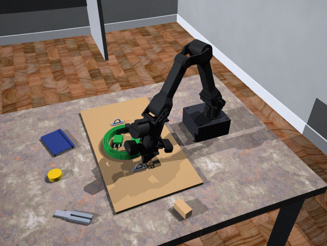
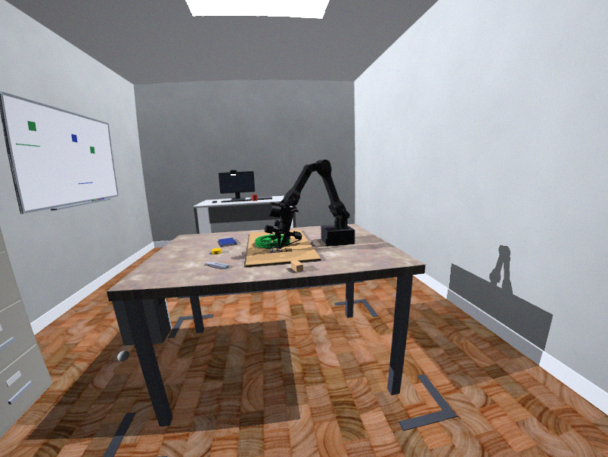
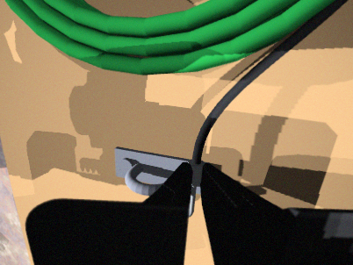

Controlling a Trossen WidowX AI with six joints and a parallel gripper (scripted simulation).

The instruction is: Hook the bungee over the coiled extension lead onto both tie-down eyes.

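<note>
The gripper [image 3: 193,193] pinches the bungee's [image 3: 228,94] hook end, nearly shut, beside the near eye [image 3: 140,181]. It seems unhooked; a slip would whip the cord across the lead [image 1: 110,148].

A green lead [image 1: 112,149], coiled, lies flat mid-frame on a tan board [image 1: 158,182]. A dark bungee [image 3: 228,94] curves down over its rim, its grey hook [image 3: 193,193] beside the near eye [image 3: 140,175]. The far eye [image 1: 116,122] sits above the coil.
</note>
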